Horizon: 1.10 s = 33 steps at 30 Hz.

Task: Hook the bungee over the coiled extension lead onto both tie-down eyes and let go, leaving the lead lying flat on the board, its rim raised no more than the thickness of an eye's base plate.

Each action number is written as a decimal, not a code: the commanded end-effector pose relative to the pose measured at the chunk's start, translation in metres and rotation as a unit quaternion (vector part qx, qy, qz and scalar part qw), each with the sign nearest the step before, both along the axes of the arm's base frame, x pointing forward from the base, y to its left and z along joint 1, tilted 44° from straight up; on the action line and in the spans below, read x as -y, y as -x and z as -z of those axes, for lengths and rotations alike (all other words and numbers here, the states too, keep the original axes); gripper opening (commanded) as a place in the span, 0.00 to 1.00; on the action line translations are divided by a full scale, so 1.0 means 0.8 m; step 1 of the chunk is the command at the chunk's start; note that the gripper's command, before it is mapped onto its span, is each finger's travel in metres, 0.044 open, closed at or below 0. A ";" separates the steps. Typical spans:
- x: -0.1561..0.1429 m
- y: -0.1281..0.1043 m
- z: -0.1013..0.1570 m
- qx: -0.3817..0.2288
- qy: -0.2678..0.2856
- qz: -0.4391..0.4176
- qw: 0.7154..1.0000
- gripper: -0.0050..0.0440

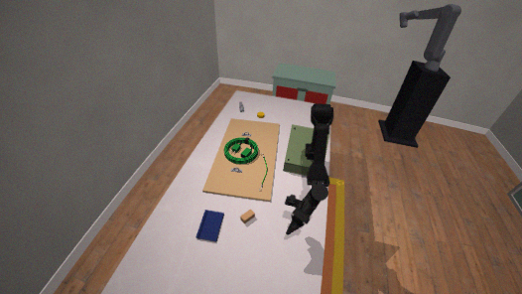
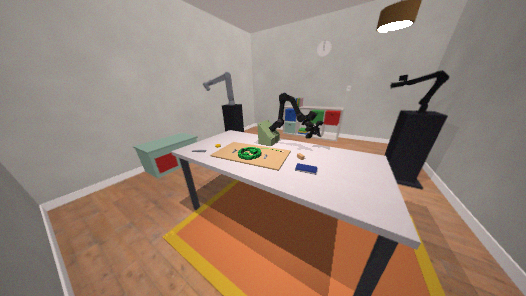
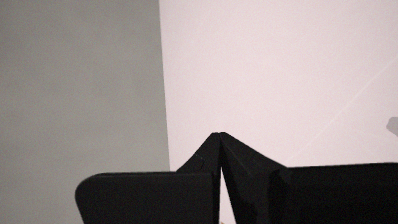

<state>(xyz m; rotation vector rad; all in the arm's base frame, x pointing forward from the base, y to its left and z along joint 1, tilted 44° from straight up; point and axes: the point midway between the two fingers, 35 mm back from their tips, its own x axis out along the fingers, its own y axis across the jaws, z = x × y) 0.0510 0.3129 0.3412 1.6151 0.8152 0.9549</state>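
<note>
A green coiled extension lead (image 1: 239, 146) (image 2: 250, 152) lies flat on the tan board (image 1: 223, 179) (image 2: 277, 161). Two small grey tie-down eyes sit on the board, the far eye (image 1: 246, 134) beyond the coil and the near eye (image 1: 236, 171) in front of it. A thin green bungee (image 1: 265, 171) lies loose on the board to the right of the coil. My gripper (image 1: 289, 230) (image 2: 316, 133) (image 3: 218, 139) is shut and empty. It hangs above the white table, off the board's near right corner, well away from the bungee.
A blue book (image 1: 210, 225) (image 2: 306, 168) and a tan block (image 1: 247, 216) (image 2: 300, 156) lie on the table (image 1: 238, 263) in front of the board. A yellow disc (image 1: 260, 114) and a small grey tool (image 1: 241, 106) lie behind it. The arm's green base (image 1: 297, 149) stands to the right.
</note>
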 end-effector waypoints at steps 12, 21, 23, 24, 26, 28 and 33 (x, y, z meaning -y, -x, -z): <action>0.004 0.000 -0.008 -0.001 -0.010 0.000 1.000 0.10; 0.000 -0.004 -0.006 0.001 -0.003 0.001 1.000 0.30; -0.001 -0.007 -0.006 0.003 0.002 0.004 1.000 0.40; -0.002 -0.009 -0.004 0.004 0.006 0.005 1.000 0.41; -0.004 -0.015 0.000 0.007 0.016 0.008 1.000 0.41; -0.007 -0.022 0.004 0.010 0.027 0.012 1.000 0.41; -0.010 -0.036 0.013 0.012 0.049 0.019 0.999 0.41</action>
